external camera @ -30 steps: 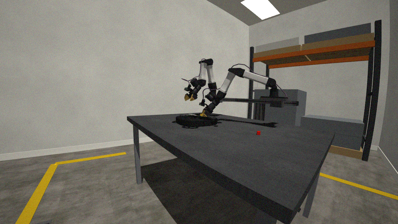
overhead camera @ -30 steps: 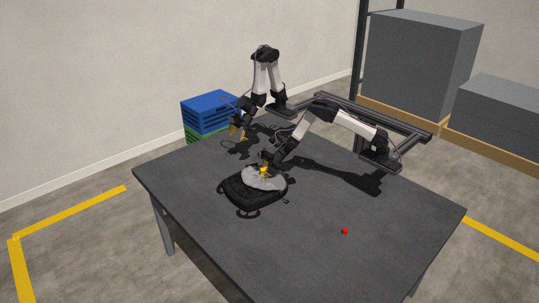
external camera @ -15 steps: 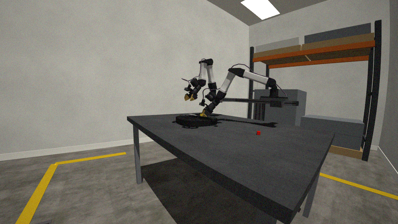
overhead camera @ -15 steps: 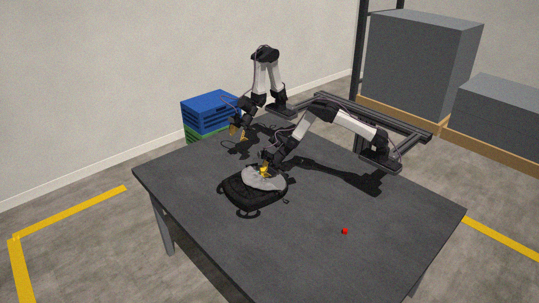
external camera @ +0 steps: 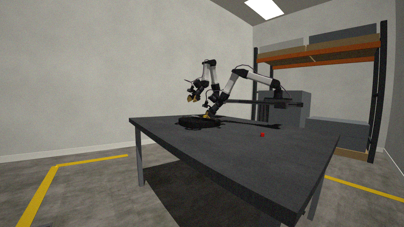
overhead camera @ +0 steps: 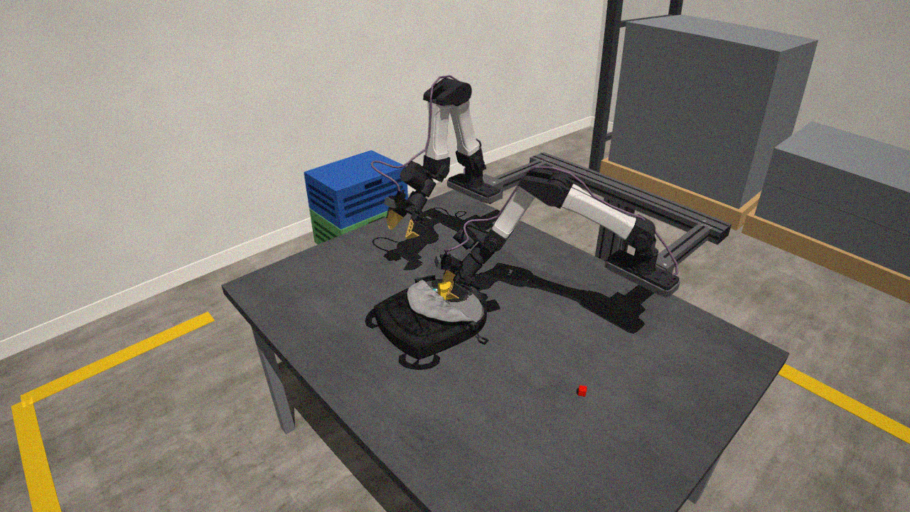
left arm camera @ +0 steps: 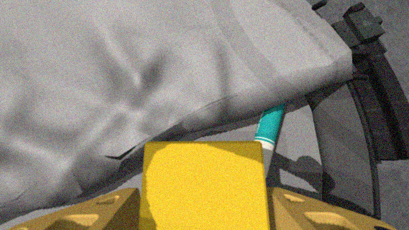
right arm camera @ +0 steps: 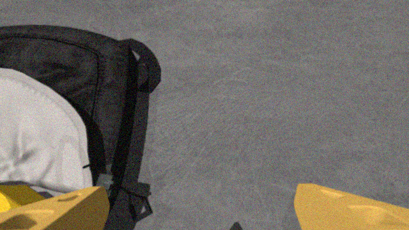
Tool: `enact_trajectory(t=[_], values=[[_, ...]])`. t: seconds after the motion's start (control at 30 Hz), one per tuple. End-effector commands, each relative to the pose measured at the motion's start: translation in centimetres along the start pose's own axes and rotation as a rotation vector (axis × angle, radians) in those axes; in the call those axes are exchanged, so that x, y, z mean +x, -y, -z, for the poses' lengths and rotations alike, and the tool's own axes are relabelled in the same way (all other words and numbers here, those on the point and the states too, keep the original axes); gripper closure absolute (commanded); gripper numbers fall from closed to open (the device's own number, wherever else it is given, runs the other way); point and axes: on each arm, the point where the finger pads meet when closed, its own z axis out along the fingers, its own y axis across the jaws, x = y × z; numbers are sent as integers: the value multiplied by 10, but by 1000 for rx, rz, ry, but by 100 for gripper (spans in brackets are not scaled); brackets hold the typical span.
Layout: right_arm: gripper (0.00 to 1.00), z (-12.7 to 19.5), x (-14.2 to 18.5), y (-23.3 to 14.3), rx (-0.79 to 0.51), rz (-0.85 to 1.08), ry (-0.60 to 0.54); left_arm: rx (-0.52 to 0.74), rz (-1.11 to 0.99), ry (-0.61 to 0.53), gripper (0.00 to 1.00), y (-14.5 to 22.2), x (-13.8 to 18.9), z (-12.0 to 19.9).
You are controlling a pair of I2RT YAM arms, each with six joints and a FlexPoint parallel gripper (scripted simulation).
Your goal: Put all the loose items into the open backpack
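The black backpack lies on the table. Its pale grey flap covers part of the opening. A yellow block is in the opening beside the flap's edge. My left gripper is around it, part open, with a narrow gap at each side of the block. A teal-and-white tube lies in the opening, partly under the flap and behind the block. My right gripper is open and empty above the table, beside the backpack.
A small red cube lies on the table, well away from the backpack. Blue and green crates stand beyond the table. The backpack's straps and buckles stick out at its sides.
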Motion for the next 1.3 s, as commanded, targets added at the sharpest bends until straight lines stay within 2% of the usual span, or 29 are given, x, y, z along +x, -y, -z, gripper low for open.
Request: enact_trajectory(t=[0.0, 0.03, 0.1, 0.9, 0.93, 1.03, 1.1, 1.27], values=[[10, 1, -12, 2, -2, 0, 34, 11, 9, 18, 44, 6, -8, 4], [10, 1, -12, 2, -2, 0, 34, 26, 19, 40, 44, 15, -26, 16], [10, 1, -12, 2, -2, 0, 34, 16, 13, 24, 44, 10, -19, 18], [10, 1, -12, 2, -2, 0, 34, 14, 6, 17, 44, 8, -39, 43], [10, 1, -12, 2, -2, 0, 34, 30, 18, 45, 44, 14, -53, 46], [10, 1, -12, 2, -2, 0, 34, 13, 6, 16, 44, 7, -43, 48], [10, 1, -12, 2, -2, 0, 34, 30, 18, 45, 44, 14, -60, 50], [10, 1, -12, 2, -2, 0, 34, 30, 17, 45, 44, 14, -63, 49]])
